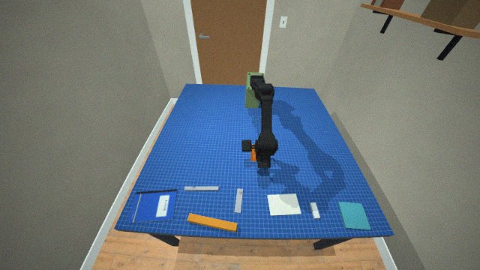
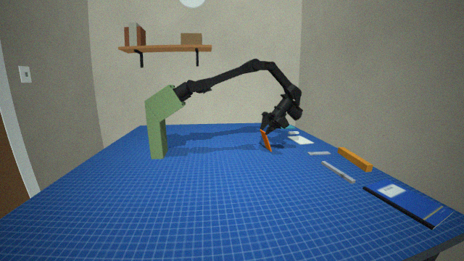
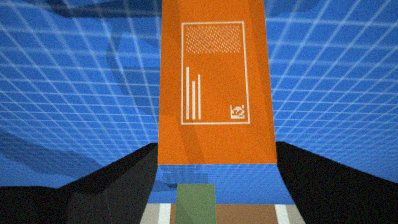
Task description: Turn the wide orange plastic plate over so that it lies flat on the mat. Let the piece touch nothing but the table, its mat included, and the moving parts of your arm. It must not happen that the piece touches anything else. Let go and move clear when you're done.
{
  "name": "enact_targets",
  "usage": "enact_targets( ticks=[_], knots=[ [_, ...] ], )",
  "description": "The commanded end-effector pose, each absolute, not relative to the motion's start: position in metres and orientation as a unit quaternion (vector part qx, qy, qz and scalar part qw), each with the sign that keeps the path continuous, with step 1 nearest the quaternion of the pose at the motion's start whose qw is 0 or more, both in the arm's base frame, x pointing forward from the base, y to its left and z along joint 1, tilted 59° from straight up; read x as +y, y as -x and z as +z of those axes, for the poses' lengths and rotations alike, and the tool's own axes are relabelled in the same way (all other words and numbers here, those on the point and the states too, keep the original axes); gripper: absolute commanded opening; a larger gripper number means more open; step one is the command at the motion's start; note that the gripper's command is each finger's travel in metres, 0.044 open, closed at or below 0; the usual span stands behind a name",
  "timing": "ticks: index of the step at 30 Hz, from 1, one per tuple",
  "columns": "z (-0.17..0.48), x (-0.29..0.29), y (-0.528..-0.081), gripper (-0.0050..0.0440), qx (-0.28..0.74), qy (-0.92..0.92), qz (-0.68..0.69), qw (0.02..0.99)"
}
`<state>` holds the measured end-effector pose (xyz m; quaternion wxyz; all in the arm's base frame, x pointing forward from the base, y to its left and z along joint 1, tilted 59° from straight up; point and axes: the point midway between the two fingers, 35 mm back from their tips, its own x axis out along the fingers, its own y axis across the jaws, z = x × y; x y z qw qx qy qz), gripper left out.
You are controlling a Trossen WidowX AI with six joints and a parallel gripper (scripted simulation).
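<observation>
Orange plate (image 2: 266,140) held steeply tilted by fingers, lower end on mat (image 2: 181,188)

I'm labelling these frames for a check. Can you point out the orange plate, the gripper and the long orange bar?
orange plate (image 3: 216,90): wrist view, its printed face.
gripper (image 2: 268,127): exterior view, between the fingertips at the plate's top edge.
long orange bar (image 1: 211,222): top view, middle of its upper face.

Orange plate (image 3: 217,85): white outlined rectangle, dotted patch, three white bars. Mat (image 1: 210,127): blue, pale grid. Arm (image 2: 232,74) black; pedestal (image 2: 159,123) green. Notebook (image 1: 154,206) blue, white label; card (image 1: 354,215) teal
</observation>
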<state>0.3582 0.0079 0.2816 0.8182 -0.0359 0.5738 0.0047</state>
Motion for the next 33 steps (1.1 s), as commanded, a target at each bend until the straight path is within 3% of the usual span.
enact_targets(
  ticks=[1,33],
  knots=[
    [0.289,0.009,-0.360,0.0327,0.562,0.037,0.005,0.827],
    [0.313,0.010,-0.364,0.0327,0.525,0.036,0.007,0.850]
  ],
)
